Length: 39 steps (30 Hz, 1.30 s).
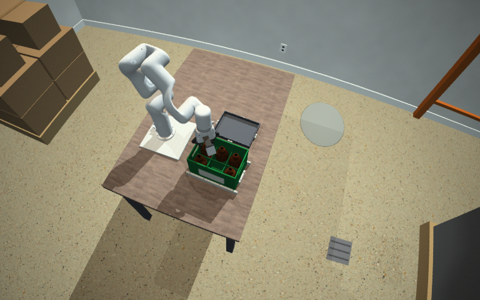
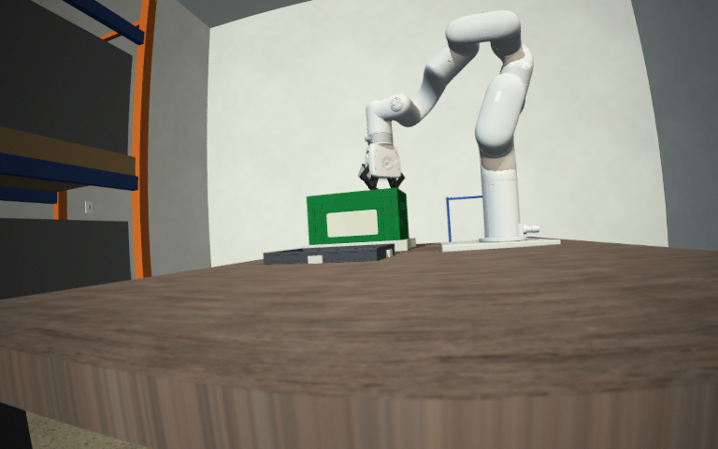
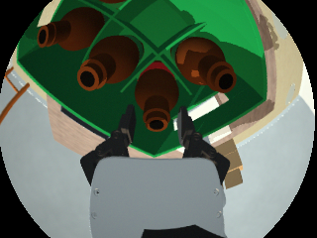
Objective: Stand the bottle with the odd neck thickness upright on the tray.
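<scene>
In the wrist view, you have the gripper (image 1: 210, 145) (image 2: 383, 182) (image 3: 157, 113) at the lower middle of the frame, with one finger on each side of the neck of the nearest bottle (image 1: 204, 150) (image 3: 157, 93). The jaws stand moderately wide, and you can see a gap between each finger and the neck, so nothing is held.

The relation which matters is this one: the bottle lies between the two fingers, and its mouth points to the bottom of the wrist frame. Its long axis seems to run down into the compartment, so a straight lift along this axis looks right, for taking the bottle out or for leaving it.

All five bottles are in the green crate (image 1: 215, 177) (image 2: 393, 214) (image 3: 238, 30), in the middle of the top view. The tray (image 1: 237, 129) (image 2: 338, 254) is just beside the crate, toward the upper right of that view, and no bottle is on it. From these pictures you cannot tell which neck is the different one. If you raise the gripper, I judge that the fingers should stay clear of the neck on both sides; otherwise they may drag the bottle.
</scene>
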Motion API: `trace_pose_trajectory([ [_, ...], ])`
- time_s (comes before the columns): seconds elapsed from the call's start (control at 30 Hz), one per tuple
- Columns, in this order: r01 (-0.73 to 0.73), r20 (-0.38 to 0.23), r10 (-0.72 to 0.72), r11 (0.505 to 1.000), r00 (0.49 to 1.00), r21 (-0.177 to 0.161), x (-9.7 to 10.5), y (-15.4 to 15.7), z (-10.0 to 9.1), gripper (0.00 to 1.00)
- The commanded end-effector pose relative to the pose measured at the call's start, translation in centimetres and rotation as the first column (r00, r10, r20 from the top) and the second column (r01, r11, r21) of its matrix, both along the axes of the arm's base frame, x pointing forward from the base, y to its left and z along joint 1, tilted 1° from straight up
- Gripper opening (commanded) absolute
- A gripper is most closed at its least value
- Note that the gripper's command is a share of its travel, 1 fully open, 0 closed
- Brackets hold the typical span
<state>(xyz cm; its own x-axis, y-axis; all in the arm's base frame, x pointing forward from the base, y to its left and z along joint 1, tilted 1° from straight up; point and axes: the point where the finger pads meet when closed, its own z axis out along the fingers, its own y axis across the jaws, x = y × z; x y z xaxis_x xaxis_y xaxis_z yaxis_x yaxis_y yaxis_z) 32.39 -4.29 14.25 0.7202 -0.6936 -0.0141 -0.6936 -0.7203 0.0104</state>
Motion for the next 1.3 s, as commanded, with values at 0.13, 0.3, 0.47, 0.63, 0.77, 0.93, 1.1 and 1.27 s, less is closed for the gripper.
trace_pose_trajectory([
  [0.13,0.0,0.003,0.0,1.0,1.0,0.0,0.1,0.0,0.2,0.65],
  [0.3,0.0,0.004,0.0,1.0,1.0,0.0,0.1,0.0,0.7,0.65],
  [0.47,0.0,0.004,0.0,1.0,1.0,0.0,0.1,0.0,1.5,0.65],
  [0.63,0.0,0.004,0.0,1.0,1.0,0.0,0.1,0.0,2.7,0.65],
  [0.77,0.0,0.004,0.0,1.0,1.0,0.0,0.2,0.1,4.0,0.65],
  [0.93,0.0,0.004,0.0,1.0,1.0,0.0,0.2,0.1,5.7,0.65],
  [1.1,0.0,0.004,0.0,1.0,1.0,-0.001,0.2,0.1,6.6,0.65],
  [1.27,0.0,0.004,0.0,1.0,1.0,-0.001,0.2,0.1,7.8,0.65],
])
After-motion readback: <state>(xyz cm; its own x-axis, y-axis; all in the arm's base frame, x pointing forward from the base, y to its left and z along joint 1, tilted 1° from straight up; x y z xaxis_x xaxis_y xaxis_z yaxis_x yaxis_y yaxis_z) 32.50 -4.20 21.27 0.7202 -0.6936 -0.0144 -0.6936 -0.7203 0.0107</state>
